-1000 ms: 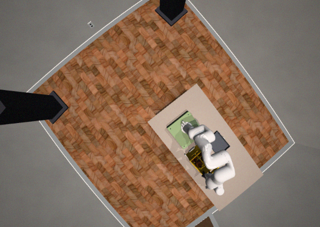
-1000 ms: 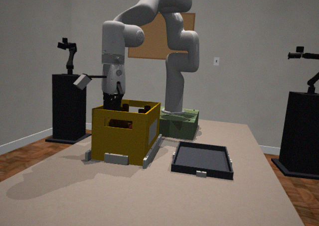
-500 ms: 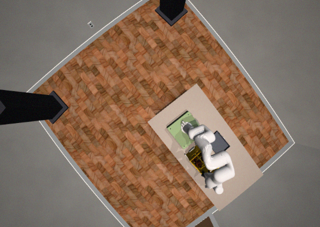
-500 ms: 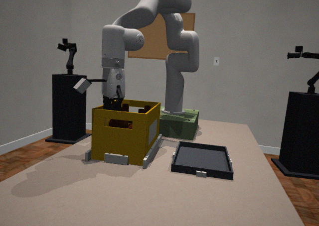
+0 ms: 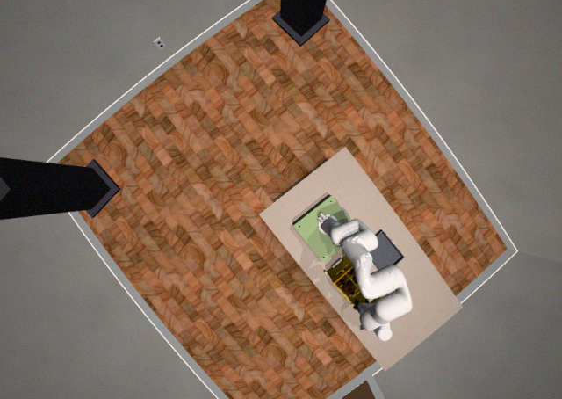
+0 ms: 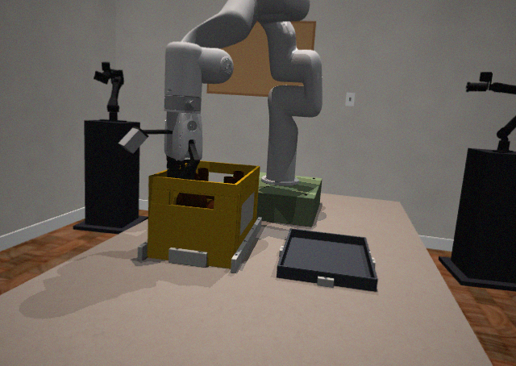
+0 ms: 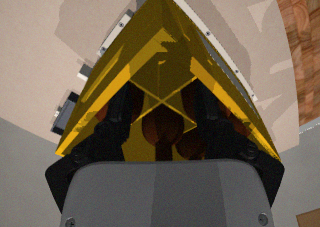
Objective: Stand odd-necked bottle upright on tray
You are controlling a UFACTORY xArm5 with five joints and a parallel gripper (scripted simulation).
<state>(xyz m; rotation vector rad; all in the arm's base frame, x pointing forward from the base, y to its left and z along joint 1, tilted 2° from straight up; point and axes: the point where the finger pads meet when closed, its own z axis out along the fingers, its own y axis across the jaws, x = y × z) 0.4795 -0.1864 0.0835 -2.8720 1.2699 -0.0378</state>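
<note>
Brown bottles (image 5: 349, 286) (image 6: 202, 173) (image 7: 162, 129) sit inside the yellow crate (image 5: 332, 272) (image 6: 191, 229) (image 7: 125, 82), among its crossing dividers; shadow makes their number and neck widths impossible to tell. Grey brackets (image 6: 187, 257) (image 7: 116, 34) line the foot of the crate, which is upright on the table (image 5: 421, 313) (image 6: 208, 320) (image 7: 30, 52). The black tray (image 5: 385, 250) (image 6: 326, 254) lies flat beside the crate, apart from it, with no bottle on it. The pincer (image 5: 364, 309) (image 6: 182, 171) (image 7: 162, 92) reaches down into the crate, fingers apart and clamped on nothing; in the wrist view, one bottle appears between them, others beside.
</note>
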